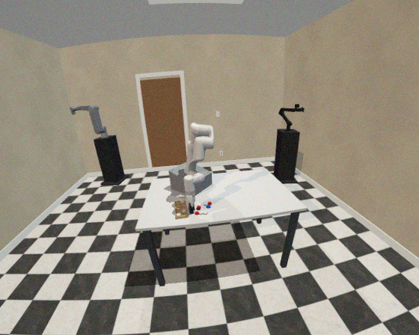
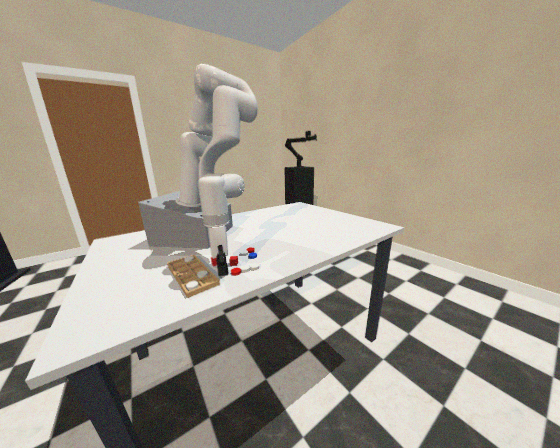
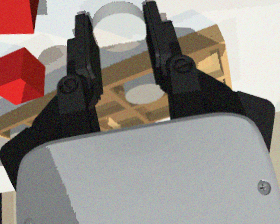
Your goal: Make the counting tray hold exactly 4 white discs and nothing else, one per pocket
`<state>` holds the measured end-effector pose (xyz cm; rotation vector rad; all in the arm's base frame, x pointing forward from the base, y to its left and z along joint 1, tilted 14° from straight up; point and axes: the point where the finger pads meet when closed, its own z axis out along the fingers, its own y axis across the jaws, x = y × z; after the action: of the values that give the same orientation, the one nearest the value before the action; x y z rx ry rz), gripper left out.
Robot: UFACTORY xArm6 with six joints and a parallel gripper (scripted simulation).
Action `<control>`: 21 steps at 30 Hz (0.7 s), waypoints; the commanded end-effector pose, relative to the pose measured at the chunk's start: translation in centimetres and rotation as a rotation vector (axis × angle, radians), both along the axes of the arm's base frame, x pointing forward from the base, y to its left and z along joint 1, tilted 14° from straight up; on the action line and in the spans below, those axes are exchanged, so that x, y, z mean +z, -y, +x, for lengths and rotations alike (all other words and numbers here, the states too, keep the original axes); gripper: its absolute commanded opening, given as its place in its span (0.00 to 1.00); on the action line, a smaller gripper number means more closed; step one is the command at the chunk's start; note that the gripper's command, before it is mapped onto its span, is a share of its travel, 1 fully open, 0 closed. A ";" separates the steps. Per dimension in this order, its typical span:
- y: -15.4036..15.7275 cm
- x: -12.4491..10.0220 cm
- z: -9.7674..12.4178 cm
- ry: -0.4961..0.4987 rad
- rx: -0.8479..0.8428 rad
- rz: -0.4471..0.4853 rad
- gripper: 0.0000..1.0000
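Held disc: a white disc (image 3: 119, 30) is gripped in the jaws (image 1: 191, 212) (image 2: 223, 274), a black finger on either side; it looks roughly level.
Disc to tray: it is outside the wooden tray (image 1: 182, 217) (image 2: 202, 290) (image 3: 201, 42), just beside one long side. From where I stand facing the top view, the tray is to the left of the jaws, so I'd judge the carry short and sideways, up over that rim.
Long axes: the disc is round and has none; the tray's runs from the robot's side of the tabletop (image 1: 248, 194) (image 2: 107, 285) towards the near edge.
Pockets in use: I make out two white discs inside, one in a near corner pocket (image 1: 179, 214) (image 2: 192, 285) and one by it. The others I can't read surely; they need counting before release.
Red cube: one (image 2: 214, 261) (image 3: 18, 75) sits close by the jaws on the robot's side, easily nudged by a finger.
Beyond, away from the tray: a second red cube (image 1: 198, 207) (image 2: 234, 260), a red disc (image 1: 197, 213) (image 2: 236, 271), a blue disc (image 1: 208, 206) (image 2: 252, 255); these must stay put.
In the way: chiefly the tray's raised rim.
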<state>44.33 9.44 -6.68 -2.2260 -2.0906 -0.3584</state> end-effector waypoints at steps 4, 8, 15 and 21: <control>0.3 1.8 -0.1 0.002 -0.002 0.004 0.00; 1.2 5.0 -0.7 0.003 -0.003 0.002 0.00; 1.9 8.9 -1.1 0.002 -0.002 0.004 0.00; 2.5 9.7 -0.9 0.002 -0.003 0.002 0.00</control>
<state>43.04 7.33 2.84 -2.2223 -2.0940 -0.3601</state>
